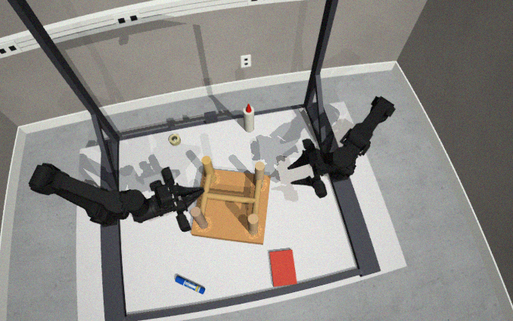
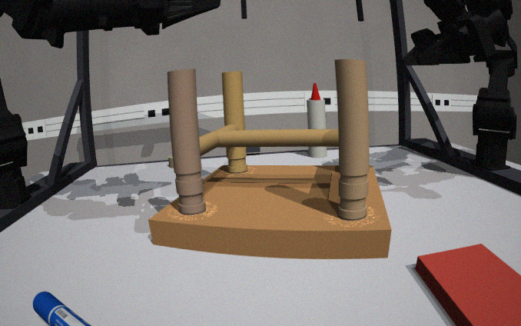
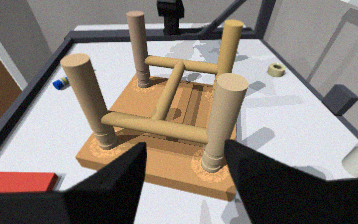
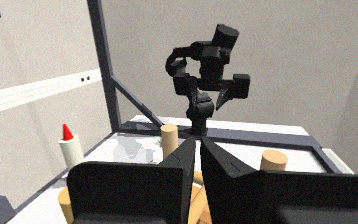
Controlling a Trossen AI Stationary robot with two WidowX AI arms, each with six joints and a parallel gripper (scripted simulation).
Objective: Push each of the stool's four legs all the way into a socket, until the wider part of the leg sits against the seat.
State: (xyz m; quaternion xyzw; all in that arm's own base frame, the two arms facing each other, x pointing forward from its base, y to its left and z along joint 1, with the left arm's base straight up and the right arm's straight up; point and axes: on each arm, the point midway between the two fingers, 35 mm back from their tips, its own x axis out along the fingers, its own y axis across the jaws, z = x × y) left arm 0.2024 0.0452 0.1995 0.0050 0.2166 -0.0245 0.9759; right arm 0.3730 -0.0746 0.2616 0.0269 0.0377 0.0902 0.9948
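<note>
The stool's seat (image 1: 231, 232) (image 2: 269, 243) lies upside down. Its legs stand up at its corners: front left (image 1: 198, 217) (image 2: 184, 123), front right (image 1: 253, 224) (image 2: 352, 115), back left (image 1: 207, 166) (image 2: 233, 104) and back right (image 1: 259, 172) (image 3: 226, 115). Narrower stepped ends show between the wider part and the seat on the three legs visible in the exterior view; the back right is hidden there. My left gripper (image 1: 290, 175) (image 3: 185, 147) is open and empty, right of the stool. My right gripper (image 1: 203, 189) (image 2: 220, 3) is shut and empty, high above the stool's left side.
Crossbars (image 1: 231, 197) (image 2: 280, 138) join the legs. A red block (image 1: 283, 267) (image 2: 472, 281) lies front right, a blue marker (image 1: 190, 284) front left. A white bottle (image 1: 249, 120) with a red tip stands at the back; a tape roll (image 1: 174, 138) lies back left. Frame posts stand at the sides.
</note>
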